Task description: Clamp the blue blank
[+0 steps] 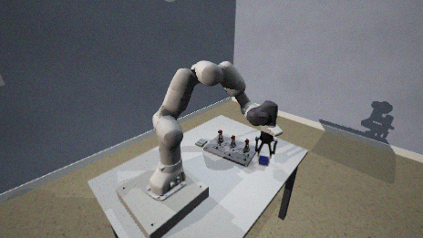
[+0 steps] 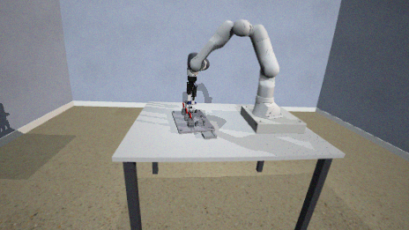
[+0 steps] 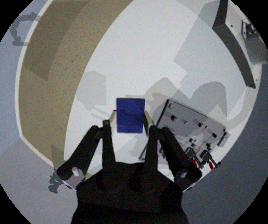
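The blue blank (image 1: 263, 160) (image 3: 130, 112) is held between the fingertips of my gripper (image 1: 264, 155) (image 3: 130, 115), which is shut on its two long sides. The blank looks level, beside the fixture; its exact height above the table is hard to tell. The fixture plate (image 1: 226, 154) (image 2: 180, 127) (image 3: 168, 107) carries three clamps (image 1: 221, 136) (image 1: 233, 140) (image 1: 246, 145) with red-tipped handles standing up in the top view. A grey flat part (image 1: 201, 142) (image 2: 209, 135), apparently the finished part, lies on the table by the fixture's end. Its slot and the nests' pads are too small to make out.
The robot's base block (image 1: 162, 206) (image 2: 275, 123) stands at the other side of the table (image 1: 219, 188) (image 2: 150, 144). The clamps rise near my gripper. A pale flat thing shows behind the gripper in the top view.
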### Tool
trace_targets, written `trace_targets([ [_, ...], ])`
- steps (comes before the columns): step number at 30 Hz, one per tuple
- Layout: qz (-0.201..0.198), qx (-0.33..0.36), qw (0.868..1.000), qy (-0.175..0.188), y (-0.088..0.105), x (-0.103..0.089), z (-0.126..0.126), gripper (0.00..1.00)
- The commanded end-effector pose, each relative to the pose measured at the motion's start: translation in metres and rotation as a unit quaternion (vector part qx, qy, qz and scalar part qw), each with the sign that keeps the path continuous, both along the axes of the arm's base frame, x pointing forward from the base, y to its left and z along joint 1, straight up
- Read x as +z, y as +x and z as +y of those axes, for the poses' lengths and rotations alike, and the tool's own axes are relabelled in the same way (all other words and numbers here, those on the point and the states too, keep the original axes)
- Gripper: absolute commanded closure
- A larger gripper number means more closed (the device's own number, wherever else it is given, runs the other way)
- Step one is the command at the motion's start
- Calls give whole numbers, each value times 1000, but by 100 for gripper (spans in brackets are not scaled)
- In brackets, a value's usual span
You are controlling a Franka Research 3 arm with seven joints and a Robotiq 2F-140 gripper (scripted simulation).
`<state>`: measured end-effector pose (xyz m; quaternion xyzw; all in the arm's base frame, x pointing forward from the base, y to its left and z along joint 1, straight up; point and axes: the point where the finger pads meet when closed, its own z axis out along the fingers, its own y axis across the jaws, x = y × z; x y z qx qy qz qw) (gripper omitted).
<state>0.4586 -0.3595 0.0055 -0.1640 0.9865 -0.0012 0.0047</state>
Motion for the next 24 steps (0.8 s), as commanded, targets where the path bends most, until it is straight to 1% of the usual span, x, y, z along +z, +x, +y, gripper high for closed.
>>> trace_targets([
  [1, 5, -2, 1000, 3, -2, 15, 2, 100],
  [7, 5, -2, 1000, 3, -2, 44, 2, 100],
  [12, 5, -2, 1000, 3, -2, 63, 2, 100],
  [14, 5, -2, 1000, 3, -2, 63, 2, 100],
  [19, 5, -2, 1000, 3, -2, 74, 2, 100],
  [24, 5, -2, 1000, 3, -2, 76, 2, 100],
])
